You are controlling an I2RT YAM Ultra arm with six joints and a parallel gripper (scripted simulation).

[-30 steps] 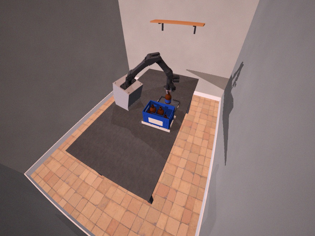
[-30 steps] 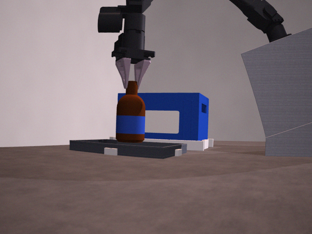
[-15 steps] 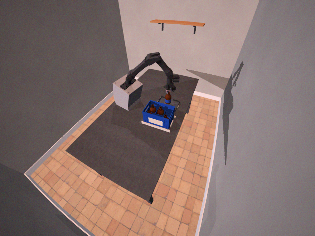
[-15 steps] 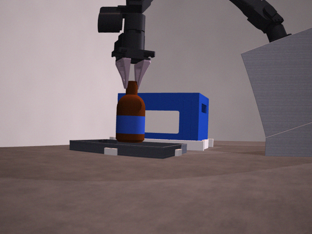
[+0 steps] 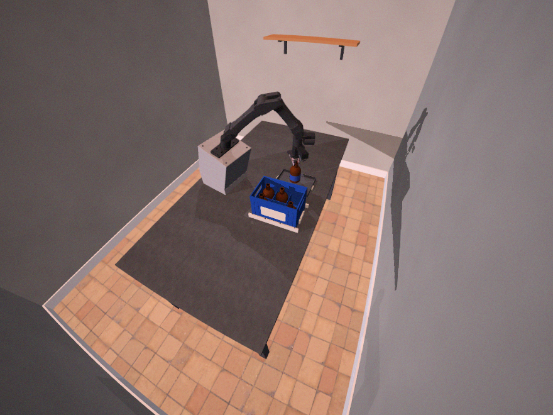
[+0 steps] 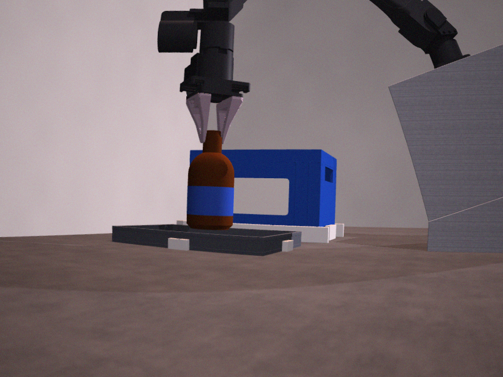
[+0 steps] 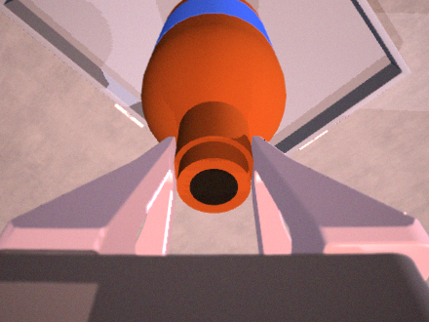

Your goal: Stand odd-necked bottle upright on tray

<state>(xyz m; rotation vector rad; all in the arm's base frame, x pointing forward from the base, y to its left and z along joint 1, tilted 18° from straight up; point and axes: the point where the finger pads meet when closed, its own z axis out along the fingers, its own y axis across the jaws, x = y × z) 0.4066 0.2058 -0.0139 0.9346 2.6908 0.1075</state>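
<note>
My gripper (image 5: 295, 161) (image 6: 213, 141) (image 7: 214, 149) is shut on the neck of a brown bottle (image 5: 295, 170) (image 6: 210, 172) (image 7: 214, 71) with a blue label. The bottle hangs upright over the dark-rimmed tray (image 6: 235, 241) (image 7: 341, 61). In the exterior view its base shows just above the tray's front wall, so it seems slightly above the tray floor. The blue crate (image 5: 256, 204) (image 6: 306, 192) holds the other brown bottles, among them one bottle (image 5: 268, 192) and another (image 5: 281, 196); the crate walls hide their lower parts. Neck differences are too small to tell.
White strips (image 5: 272, 222) (image 6: 314, 234) lie around the crate's base, and small white blocks (image 6: 178, 244) touch the tray's outside. The crate stands close beside the tray. The arm's grey pedestal (image 5: 213, 170) (image 6: 452, 142) stands to one side. A wooden shelf (image 5: 313, 39) hangs on the back wall.
</note>
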